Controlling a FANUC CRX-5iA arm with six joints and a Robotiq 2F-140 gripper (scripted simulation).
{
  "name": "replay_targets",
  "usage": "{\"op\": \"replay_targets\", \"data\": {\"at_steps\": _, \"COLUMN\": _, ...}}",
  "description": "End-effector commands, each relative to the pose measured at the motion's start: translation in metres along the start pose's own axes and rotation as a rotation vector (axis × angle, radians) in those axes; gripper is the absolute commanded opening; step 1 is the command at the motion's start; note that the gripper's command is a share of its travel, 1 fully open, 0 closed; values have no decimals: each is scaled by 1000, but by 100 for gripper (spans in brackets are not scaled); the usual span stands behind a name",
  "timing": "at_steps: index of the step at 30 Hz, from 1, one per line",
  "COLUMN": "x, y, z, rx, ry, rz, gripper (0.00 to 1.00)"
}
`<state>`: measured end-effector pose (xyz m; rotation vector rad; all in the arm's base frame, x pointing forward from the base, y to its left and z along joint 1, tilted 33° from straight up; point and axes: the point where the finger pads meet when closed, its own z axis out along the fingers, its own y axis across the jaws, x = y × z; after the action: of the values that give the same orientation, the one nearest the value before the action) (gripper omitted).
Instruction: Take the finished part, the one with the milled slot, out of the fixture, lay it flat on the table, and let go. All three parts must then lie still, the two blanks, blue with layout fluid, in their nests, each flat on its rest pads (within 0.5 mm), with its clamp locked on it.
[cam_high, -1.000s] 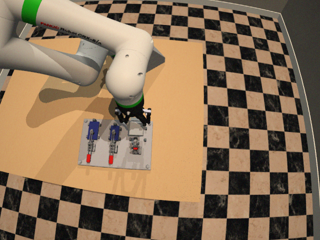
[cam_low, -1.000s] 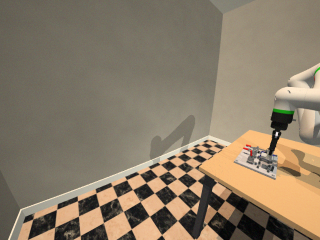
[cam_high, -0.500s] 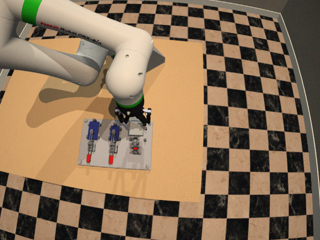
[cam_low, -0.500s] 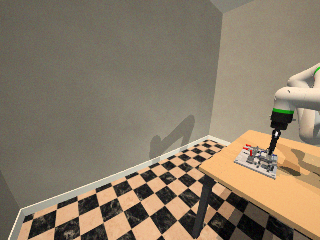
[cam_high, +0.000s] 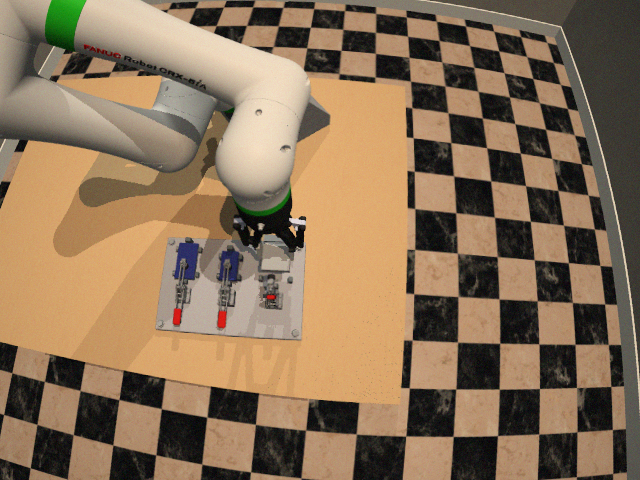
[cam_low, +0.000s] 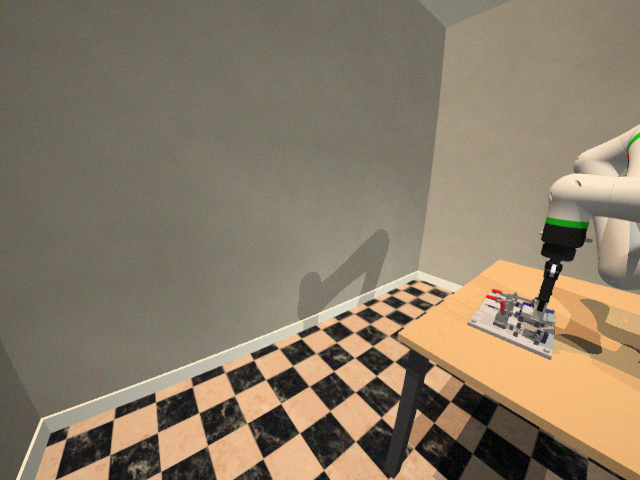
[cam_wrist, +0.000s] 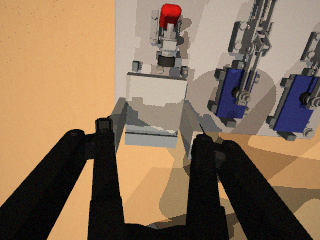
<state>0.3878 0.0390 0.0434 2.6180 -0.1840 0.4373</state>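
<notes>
The grey fixture plate (cam_high: 233, 287) lies on the wooden table. The finished part (cam_high: 275, 258), bare grey metal, sits at the plate's right nest, and my gripper (cam_high: 273, 241) is shut on it from above. In the wrist view the two finger pads press the part (cam_wrist: 152, 107) on its left and right sides. Its clamp (cam_high: 268, 293) stands swung back with the red handle (cam_wrist: 171, 15) raised. Two blue blanks (cam_high: 187, 262) (cam_high: 229, 264) lie in the left and middle nests, each under a clamp arm with its red handle (cam_high: 176, 316) (cam_high: 222, 318) laid down. I cannot tell whether the part is lifted off its pads.
The plate sits near the table's front edge (cam_low: 439, 351). Bare table top lies to the right of the plate (cam_high: 351, 268) and behind it. My arm's elbow and wrist (cam_high: 258, 144) hang over the area behind the plate.
</notes>
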Motion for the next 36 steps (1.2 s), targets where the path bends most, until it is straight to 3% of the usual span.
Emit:
{"op": "replay_targets", "data": {"at_steps": 1, "x": 0, "y": -3, "z": 0, "rx": 0, "ry": 0, "rz": 0, "gripper": 0}}
{"op": "replay_targets", "data": {"at_steps": 21, "x": 0, "y": -32, "z": 0, "rx": 0, "ry": 0, "rz": 0, "gripper": 0}}
{"op": "replay_targets", "data": {"at_steps": 36, "x": 0, "y": -71, "z": 0, "rx": 0, "ry": 0, "rz": 0, "gripper": 0}}
